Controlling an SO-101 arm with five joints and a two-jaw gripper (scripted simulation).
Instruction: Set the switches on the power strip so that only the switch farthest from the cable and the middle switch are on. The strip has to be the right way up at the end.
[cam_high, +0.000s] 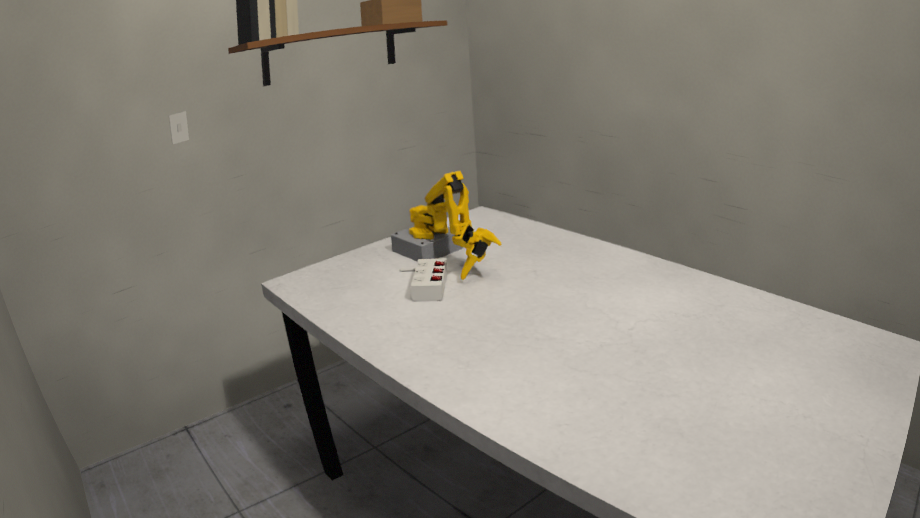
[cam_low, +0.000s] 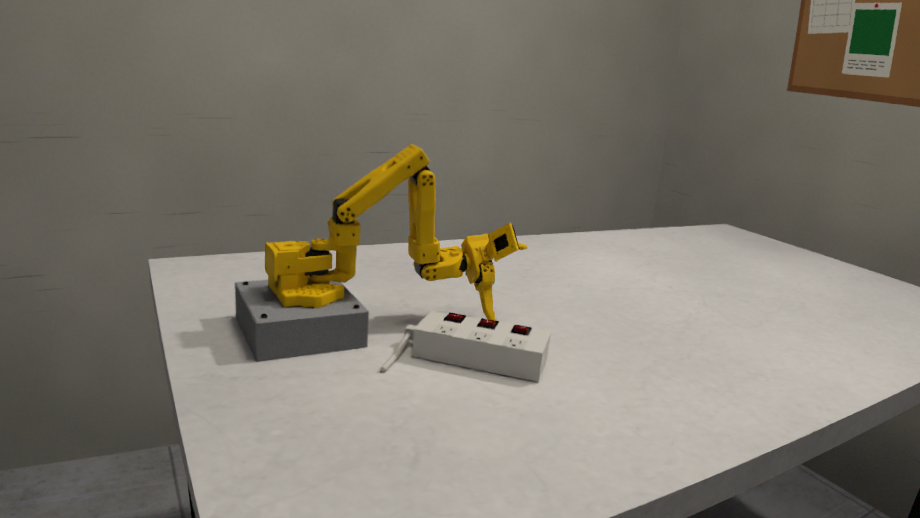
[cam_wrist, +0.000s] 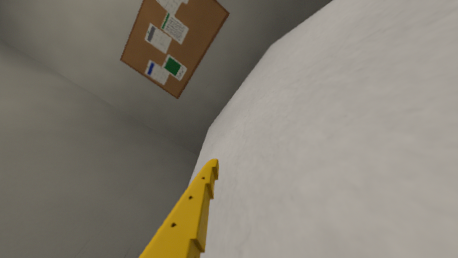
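Note:
The white power strip (cam_high: 427, 293) (cam_low: 476, 357) lies right way up, sockets and switches on top. Its cable (cam_high: 406, 270) (cam_low: 395, 351) leaves the end nearest the arm's base. Three red switches sit in a row: the one nearest the cable (cam_high: 439, 263) (cam_low: 454, 317), the middle one (cam_high: 437, 270) (cam_low: 488, 323) and the farthest one (cam_high: 436, 278) (cam_low: 521, 329). Their rocker positions are too small to tell. My gripper (cam_high: 481, 261) (cam_low: 508, 282) is wide open and empty. One finger points down beside the strip's switch side, apart from it; the other points outward. The wrist view shows one finger, not the strip.
The arm's grey base (cam_high: 406, 245) (cam_low: 312, 333) stands close to the strip's cable end. The table (cam_high: 611, 386) (cam_low: 321, 437) (cam_wrist: 340, 150) extends beyond the strip. A cork board (cam_low: 824, 67) (cam_wrist: 200, 35) hangs on the wall, and a shelf (cam_high: 321, 35) is high above.

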